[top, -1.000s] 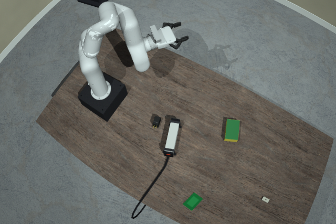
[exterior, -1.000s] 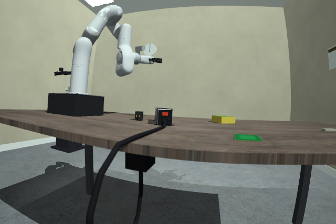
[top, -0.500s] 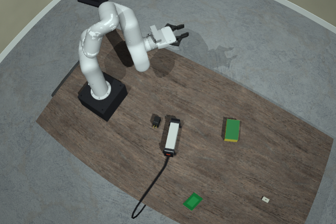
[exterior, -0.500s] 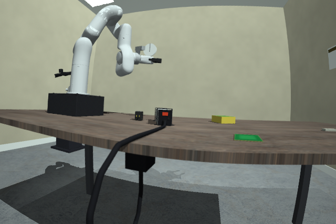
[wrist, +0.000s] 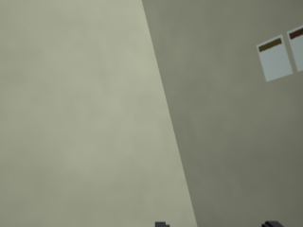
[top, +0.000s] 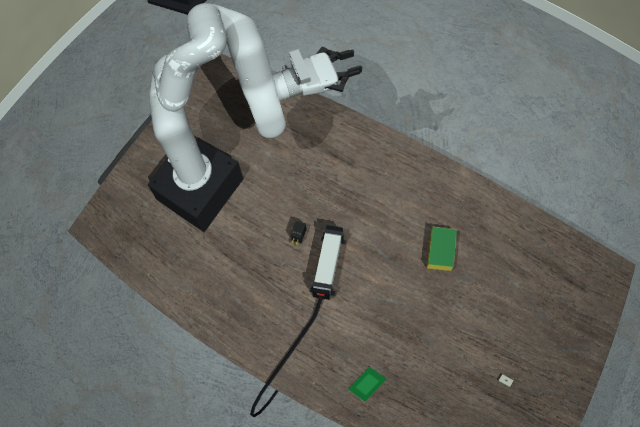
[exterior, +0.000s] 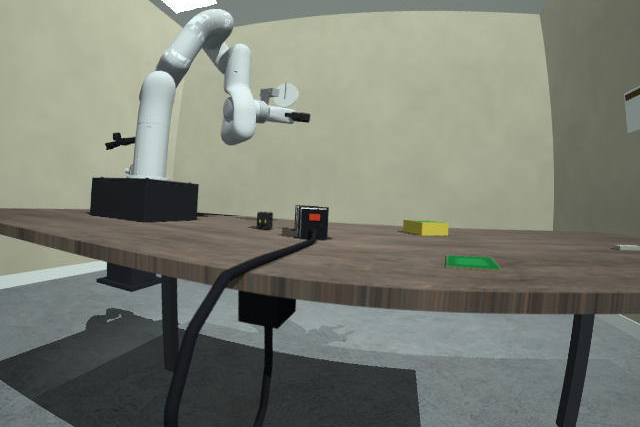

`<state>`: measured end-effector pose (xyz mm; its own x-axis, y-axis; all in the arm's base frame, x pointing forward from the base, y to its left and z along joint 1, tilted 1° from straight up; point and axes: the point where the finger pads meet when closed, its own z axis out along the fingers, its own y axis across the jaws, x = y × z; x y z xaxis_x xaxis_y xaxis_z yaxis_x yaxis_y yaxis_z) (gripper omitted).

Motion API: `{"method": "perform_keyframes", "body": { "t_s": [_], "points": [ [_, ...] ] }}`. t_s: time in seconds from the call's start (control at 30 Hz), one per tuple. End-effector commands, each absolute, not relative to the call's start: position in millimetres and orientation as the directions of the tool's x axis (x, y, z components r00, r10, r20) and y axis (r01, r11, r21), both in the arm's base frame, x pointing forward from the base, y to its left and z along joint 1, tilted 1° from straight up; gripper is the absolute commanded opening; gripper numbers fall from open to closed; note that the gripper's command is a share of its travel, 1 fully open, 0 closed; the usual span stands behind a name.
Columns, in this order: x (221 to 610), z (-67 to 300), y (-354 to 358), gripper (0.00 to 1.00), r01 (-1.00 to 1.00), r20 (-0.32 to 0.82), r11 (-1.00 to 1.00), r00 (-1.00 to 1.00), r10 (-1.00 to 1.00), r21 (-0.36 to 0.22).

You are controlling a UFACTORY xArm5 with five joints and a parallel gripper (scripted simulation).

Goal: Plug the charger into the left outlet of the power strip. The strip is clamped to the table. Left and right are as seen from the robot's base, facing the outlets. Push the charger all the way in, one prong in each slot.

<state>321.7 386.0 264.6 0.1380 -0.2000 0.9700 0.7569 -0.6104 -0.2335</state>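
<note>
High above the desk's (top: 217, 277) far edge, the white arm (top: 170, 102) bends like a hook and points its gripper (top: 345, 63) sideways, half open and holding nothing. On the dark wooden desk, the small black charger (top: 297, 230) sits just beside the long white power strip (top: 327, 259) with its black cord (top: 289, 355).
</note>
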Motion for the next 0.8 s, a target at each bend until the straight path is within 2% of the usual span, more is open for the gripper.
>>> {"method": "perform_keyframes", "body": {
  "t_s": [0.0, 0.3, 0.37, 0.77],
  "points": [
    [329, 260, 384, 0.53, 0.742, 0.967, -0.621, 0.165, -0.196, -0.253],
    [353, 239, 375, 0.53, 0.675, 0.945, -0.663, 0.274, -0.181, -0.323],
    [353, 239, 375, 0.53, 0.675, 0.945, -0.663, 0.274, -0.181, -0.323],
    [398, 192, 344, 0.53, 0.483, 0.852, -0.752, 0.486, -0.196, -0.448]
  ]
}}
